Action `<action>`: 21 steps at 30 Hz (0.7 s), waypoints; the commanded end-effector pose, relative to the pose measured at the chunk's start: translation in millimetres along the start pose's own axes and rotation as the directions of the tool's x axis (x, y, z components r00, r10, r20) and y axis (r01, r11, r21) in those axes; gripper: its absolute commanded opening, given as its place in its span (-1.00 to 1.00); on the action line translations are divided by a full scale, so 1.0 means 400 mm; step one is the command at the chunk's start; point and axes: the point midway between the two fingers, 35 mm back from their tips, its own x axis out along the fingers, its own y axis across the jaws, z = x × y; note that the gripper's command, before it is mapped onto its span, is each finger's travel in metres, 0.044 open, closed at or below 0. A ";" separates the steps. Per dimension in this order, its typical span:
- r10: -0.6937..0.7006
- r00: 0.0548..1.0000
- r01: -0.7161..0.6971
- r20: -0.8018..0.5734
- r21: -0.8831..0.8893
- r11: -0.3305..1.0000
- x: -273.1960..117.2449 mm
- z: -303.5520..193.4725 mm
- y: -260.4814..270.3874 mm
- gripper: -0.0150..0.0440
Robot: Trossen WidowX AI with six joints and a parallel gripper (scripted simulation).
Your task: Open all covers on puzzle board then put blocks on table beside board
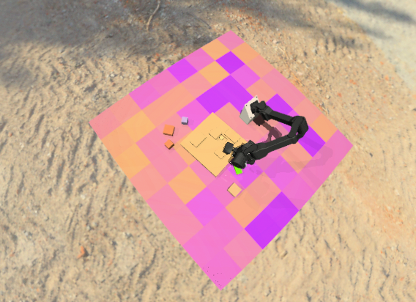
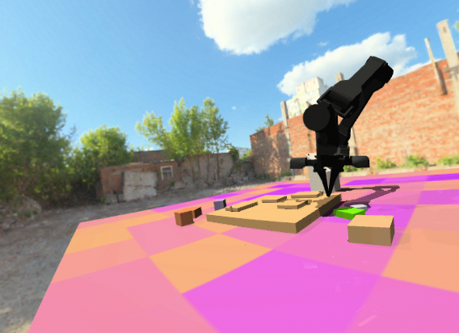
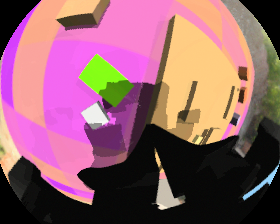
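My gripper (image 2: 328, 194) (image 3: 149, 127) is shut and empty, its tips low at the right side of the tan puzzle board (image 1: 203, 155) (image 2: 250, 223) (image 3: 183, 60); contact cannot be told. Raised tan covers (image 1: 198, 141) (image 2: 243, 206) show on the board; the arm hides part of it and the wells are hard to make out. Beside the board, off it, lie a green block (image 1: 238, 170) (image 2: 350, 212) (image 3: 97, 71), a white block (image 2: 359, 207) (image 3: 95, 114), a tan block (image 1: 234, 189) (image 2: 370, 229) (image 3: 83, 11), a lavender block (image 1: 184, 120) (image 2: 220, 204) and two orange blocks (image 1: 168, 130) (image 2: 183, 217).
The green and white blocks lie close to the gripper's side of the board, the tan block farther out. The lavender and orange blocks are beyond the opposite side. The pale arm base (image 1: 248, 112) stands behind the board on the checkered table (image 1: 205, 206) (image 2: 226, 267).
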 end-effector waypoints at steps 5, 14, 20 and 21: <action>0.038 0.999 -0.035 -0.015 0.141 0.989 -0.033 -0.032 -0.100 -0.49; 0.104 0.995 -0.100 0.003 0.313 0.945 -0.076 -0.085 -0.203 -0.49; 0.116 0.993 -0.113 0.011 0.338 0.934 -0.083 -0.094 -0.218 -0.49; 0.116 0.993 -0.113 0.011 0.338 0.934 -0.083 -0.094 -0.218 -0.49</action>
